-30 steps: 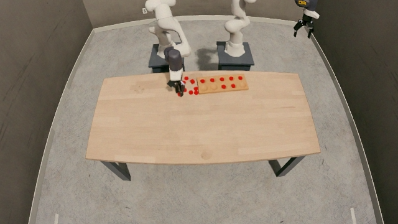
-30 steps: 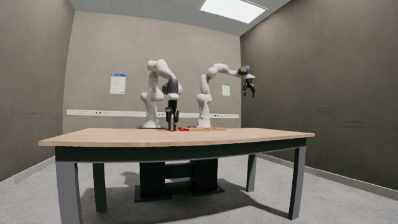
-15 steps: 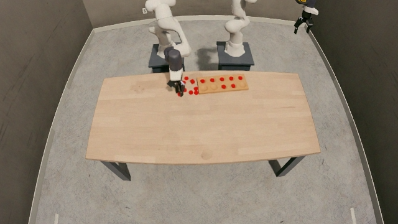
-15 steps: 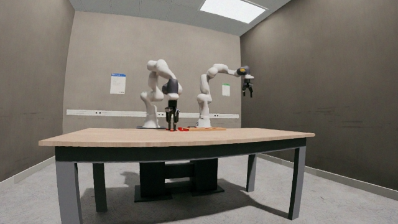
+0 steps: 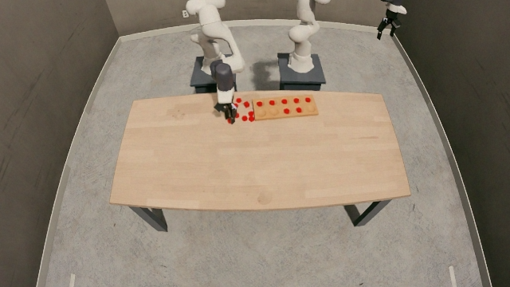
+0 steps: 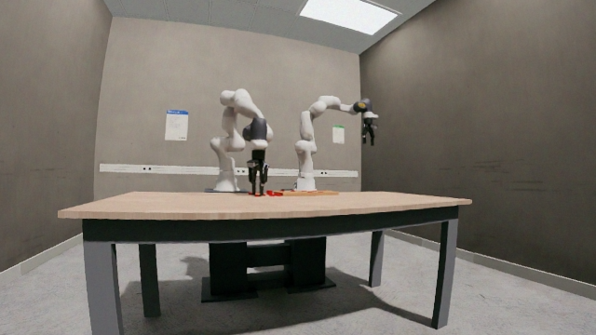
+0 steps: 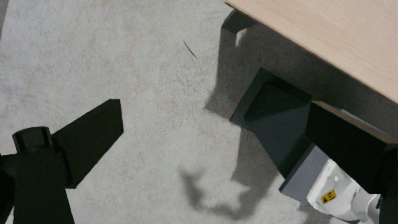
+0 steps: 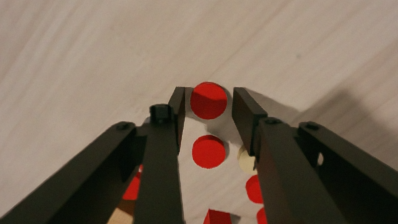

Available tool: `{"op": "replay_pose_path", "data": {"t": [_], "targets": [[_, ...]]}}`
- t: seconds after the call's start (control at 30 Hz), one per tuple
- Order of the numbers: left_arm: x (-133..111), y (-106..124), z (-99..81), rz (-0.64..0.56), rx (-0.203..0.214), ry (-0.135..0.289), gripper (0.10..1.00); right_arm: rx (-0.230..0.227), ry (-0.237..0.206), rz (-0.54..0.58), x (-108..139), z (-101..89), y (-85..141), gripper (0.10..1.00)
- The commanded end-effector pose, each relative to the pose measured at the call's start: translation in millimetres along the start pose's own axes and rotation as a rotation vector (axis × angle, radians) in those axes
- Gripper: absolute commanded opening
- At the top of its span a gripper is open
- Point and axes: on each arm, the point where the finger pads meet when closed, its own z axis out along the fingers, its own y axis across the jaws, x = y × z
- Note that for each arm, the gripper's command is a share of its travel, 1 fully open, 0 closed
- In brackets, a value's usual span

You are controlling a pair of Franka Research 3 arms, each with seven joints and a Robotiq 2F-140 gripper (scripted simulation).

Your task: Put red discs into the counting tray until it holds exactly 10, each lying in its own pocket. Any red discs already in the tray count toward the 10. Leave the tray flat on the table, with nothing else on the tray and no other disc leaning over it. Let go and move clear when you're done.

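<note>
The wooden tray (image 5: pixel 279 107) (image 6: pixel 326 193) lies flat. Its far row holds red discs in every pocket; its near row holds two red discs (image 5: pixel 286 111) (image 5: pixel 299 110). Three near-row pockets are empty: the two leftmost (image 5: pixel 260 113) (image 5: pixel 273 112) and the rightmost (image 5: pixel 311 108). My right gripper (image 5: pixel 229 119) (image 6: pixel 258 194) (image 8: pixel 208 101) is partly open at table height left of the tray, fingertips either side of a red disc (image 8: pixel 209 106), with slim gaps showing. My left gripper (image 5: pixel 386 36) (image 6: pixel 369 143) (image 7: pixel 214 117) is wide open and empty, high beyond the table's back right.
Several loose red discs (image 5: pixel 245 118) (image 8: pixel 209 151) lie between my right gripper and the tray. A red block-like piece (image 8: pixel 217 217) and a cream round piece (image 8: pixel 246 161) are close by in the right wrist view. Below my left gripper are floor and the robot pedestals.
</note>
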Motion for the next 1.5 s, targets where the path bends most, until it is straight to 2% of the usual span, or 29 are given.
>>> {"op": "replay_pose_path", "data": {"t": [0.0,0.63,1.27,1.3,1.47], "targets": [[-12.5,-6.6,-1.7,-0.099,0.003,-0.012,1.0,0.001,0.002,0.004,0.6,0.6,-0.2,0.351],[-60.2,-34.6,-13.5,-0.306,0.023,-0.032,1.0,0.001,0.002,0.004,0.6,0.6,-0.2,0.351],[-63.2,-36.1,-14.2,-0.319,0.024,-0.033,1.0,0.001,0.002,0.004,0.6,0.6,-0.2,0.351],[-63.2,-36.1,-14.2,-0.319,0.024,-0.033,1.0,0.001,0.002,0.004,0.6,0.6,-0.2,0.099],[-63.2,-36.1,-14.2,-0.319,0.024,-0.033,1.0,0.001,0.002,0.004,0.6,0.6,-0.2,0.099]]}}
